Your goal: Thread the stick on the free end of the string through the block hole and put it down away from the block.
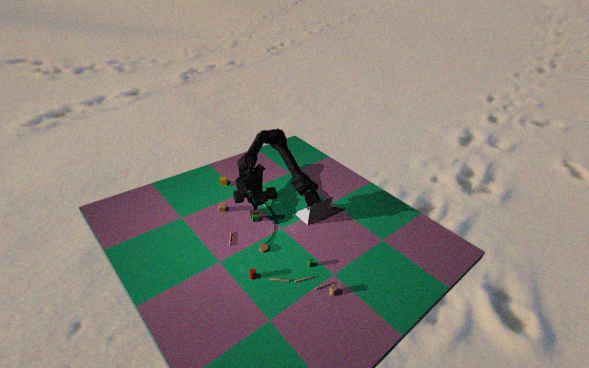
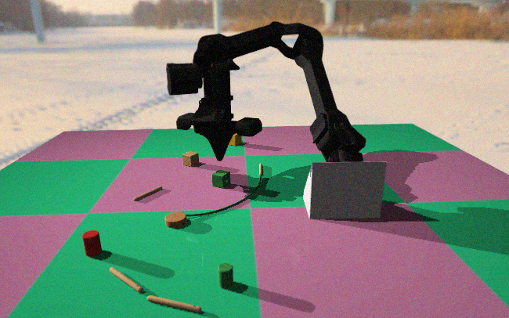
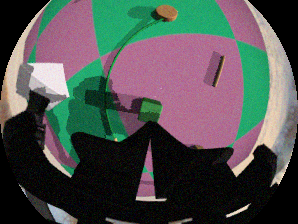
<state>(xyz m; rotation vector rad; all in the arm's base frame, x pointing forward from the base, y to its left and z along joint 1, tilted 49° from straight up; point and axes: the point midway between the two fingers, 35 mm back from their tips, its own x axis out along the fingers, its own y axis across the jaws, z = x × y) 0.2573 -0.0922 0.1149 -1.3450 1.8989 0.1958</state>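
Button (image 1: 264, 247) (image 2: 175, 219) (image 3: 166, 13) nearest; its string curves back to the stick (image 2: 261, 169) (image 3: 116, 140), on the table. My gripper (image 1: 255, 208) (image 2: 219, 159) (image 3: 150, 124): fingers pressed together, empty, above the table, stick lying off toward the arm-base side.

The arm is matte black throughout, with chunky angular joints and a triangular cutout at its elbow. Above the hand, a boxy black block juts sideways. The gripper (image 1: 255, 206) (image 2: 219, 158) (image 3: 150, 124) has dark, tapering fingers (quite beak-like, really), with rounded, faceted lumps flanking it on both sides.
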